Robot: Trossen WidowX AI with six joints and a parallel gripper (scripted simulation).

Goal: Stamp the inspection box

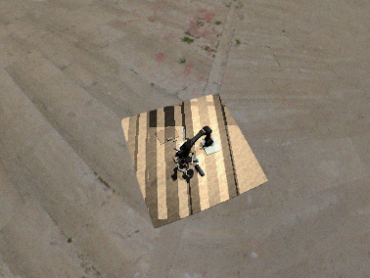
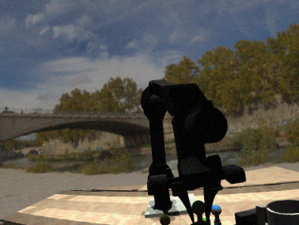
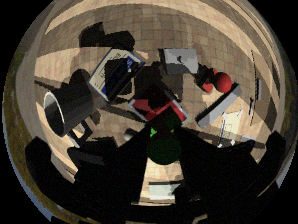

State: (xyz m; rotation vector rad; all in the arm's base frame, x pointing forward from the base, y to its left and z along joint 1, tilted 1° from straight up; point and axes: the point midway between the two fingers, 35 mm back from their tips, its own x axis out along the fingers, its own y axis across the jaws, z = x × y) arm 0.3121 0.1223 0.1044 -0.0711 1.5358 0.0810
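Observation:
My gripper (image 3: 161,129) (image 2: 196,210) (image 1: 182,159) is shut on a stamp with a green ball knob (image 3: 161,147) (image 2: 198,206) and holds it low over the bench. In the wrist view a flat red pad (image 3: 156,111) lies just beyond the stamp. A white card with a dark blue box (image 3: 119,71) lies further out to the left. The stamp's face is hidden under the knob, and I cannot tell whether it touches anything.
A stamp with a red knob (image 3: 222,83) lies to the right of the pad. A blue-knobbed stamp (image 2: 216,209) and a yellowish knob (image 2: 164,219) stand near the gripper. A black cup (image 3: 64,107) (image 2: 282,211) stands at one side. The arm's base sits on a pale plate (image 2: 179,207). The striped bench (image 1: 245,166) ends in open ground.

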